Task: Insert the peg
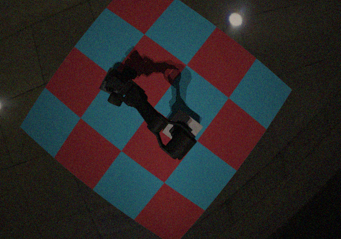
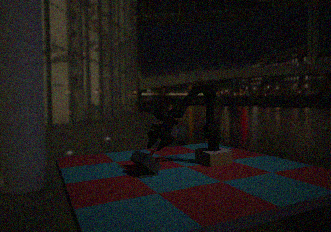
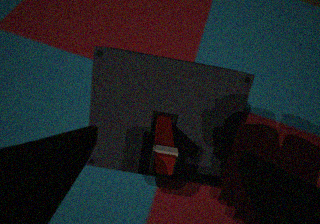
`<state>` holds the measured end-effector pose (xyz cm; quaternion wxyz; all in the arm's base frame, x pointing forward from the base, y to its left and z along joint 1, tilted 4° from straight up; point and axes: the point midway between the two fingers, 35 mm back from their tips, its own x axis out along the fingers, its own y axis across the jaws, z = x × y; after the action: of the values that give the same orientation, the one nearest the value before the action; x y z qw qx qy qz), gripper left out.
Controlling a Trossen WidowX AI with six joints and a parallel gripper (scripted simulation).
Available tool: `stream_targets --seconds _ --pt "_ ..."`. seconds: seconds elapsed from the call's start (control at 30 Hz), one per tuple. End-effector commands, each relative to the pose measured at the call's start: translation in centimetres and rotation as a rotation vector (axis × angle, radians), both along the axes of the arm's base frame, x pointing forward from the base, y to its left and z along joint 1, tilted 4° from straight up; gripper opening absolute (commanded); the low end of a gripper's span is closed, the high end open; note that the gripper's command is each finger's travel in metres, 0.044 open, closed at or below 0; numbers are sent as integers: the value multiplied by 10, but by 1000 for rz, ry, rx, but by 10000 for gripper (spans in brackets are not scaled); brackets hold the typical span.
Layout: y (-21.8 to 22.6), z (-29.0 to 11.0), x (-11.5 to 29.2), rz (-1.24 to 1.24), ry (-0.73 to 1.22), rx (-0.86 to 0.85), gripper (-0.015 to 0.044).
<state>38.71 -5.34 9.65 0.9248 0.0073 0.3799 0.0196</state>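
Matt grey panel (image 3: pixel 130 99), matt red peg (image 3: pixel 164 136), matt checkered table (image 2: pixel 213 200).

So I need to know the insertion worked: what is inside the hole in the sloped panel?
The red peg stands in the panel, its upper part sticking out. Its bottom end and the hole's depth are hidden. The claw is open.

In the top view the sloped panel (image 1: pixel 110 83) is almost fully covered by the arm (image 1: pixel 143 106), and the peg cannot be made out there. In the wrist view the lower end of the peg (image 3: pixel 164 145) is hidden inside the panel (image 3: pixel 130 99). In the exterior view the gripper (image 2: pixel 158 140) above the panel is too dark for its fingers to be separated.
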Motion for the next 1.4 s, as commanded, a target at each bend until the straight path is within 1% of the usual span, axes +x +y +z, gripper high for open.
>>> stream_targets --seconds 0.0,1.37 --pt "0 4 -5 4 3 1 440" --pt "-4 43 -40 -2 2 -1 440"
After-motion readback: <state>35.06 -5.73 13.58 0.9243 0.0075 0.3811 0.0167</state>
